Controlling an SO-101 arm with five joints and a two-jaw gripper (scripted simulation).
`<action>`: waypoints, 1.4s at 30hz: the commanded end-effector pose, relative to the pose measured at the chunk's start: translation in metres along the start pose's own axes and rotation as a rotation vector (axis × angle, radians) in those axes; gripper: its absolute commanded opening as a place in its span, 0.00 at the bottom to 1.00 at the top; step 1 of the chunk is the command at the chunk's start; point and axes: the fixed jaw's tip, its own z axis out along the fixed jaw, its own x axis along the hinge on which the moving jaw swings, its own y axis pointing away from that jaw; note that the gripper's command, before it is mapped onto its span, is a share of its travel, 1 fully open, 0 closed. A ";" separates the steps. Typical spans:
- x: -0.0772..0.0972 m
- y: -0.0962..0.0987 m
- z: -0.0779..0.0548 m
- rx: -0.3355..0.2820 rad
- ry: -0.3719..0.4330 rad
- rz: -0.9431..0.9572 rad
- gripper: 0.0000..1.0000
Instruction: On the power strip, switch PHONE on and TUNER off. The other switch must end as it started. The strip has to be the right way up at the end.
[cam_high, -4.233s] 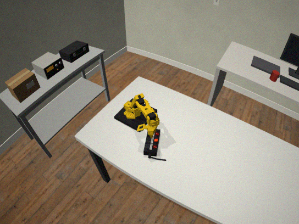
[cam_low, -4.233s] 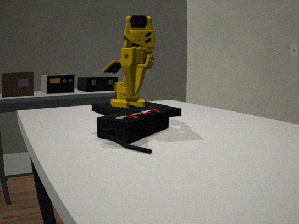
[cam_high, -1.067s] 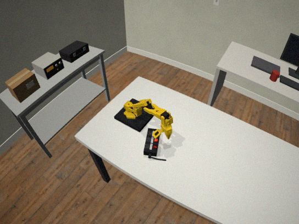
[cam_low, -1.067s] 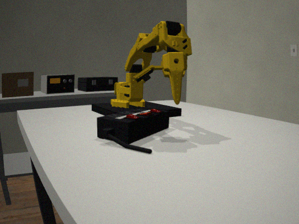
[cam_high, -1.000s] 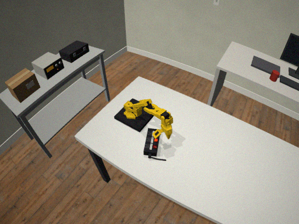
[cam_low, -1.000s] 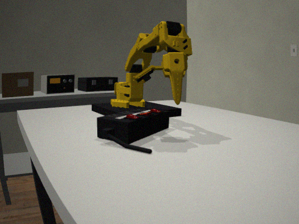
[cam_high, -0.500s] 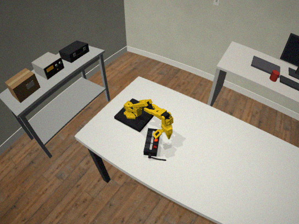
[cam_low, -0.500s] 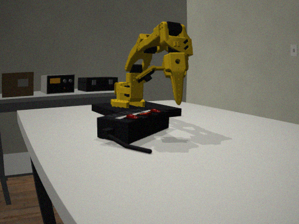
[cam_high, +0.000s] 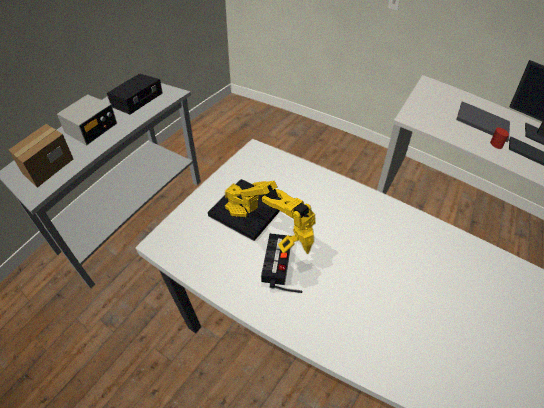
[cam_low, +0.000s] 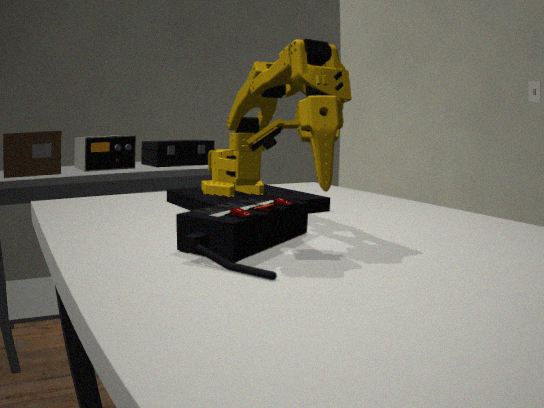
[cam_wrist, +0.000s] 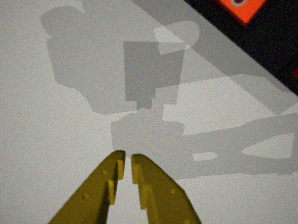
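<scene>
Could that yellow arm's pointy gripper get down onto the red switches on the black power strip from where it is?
Probably yes. The shut gripper hangs just beside the black power strip, whose red switches face up with nothing over them.

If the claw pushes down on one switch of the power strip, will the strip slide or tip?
The power strip is a low, wide black box lying flat on the table, so it probably will not tip. A sideways push may slide it on the smooth top. Its cord lies loose and would hardly hold it.

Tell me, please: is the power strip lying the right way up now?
Yes. The power strip lies flat on the table, red switches facing upward.
</scene>
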 end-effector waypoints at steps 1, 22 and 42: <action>-0.002 -0.002 0.002 0.019 -0.007 -0.002 0.00; -0.051 -0.025 -0.001 0.172 -0.082 0.140 0.00; -0.052 -0.025 -0.001 0.175 -0.084 0.143 0.00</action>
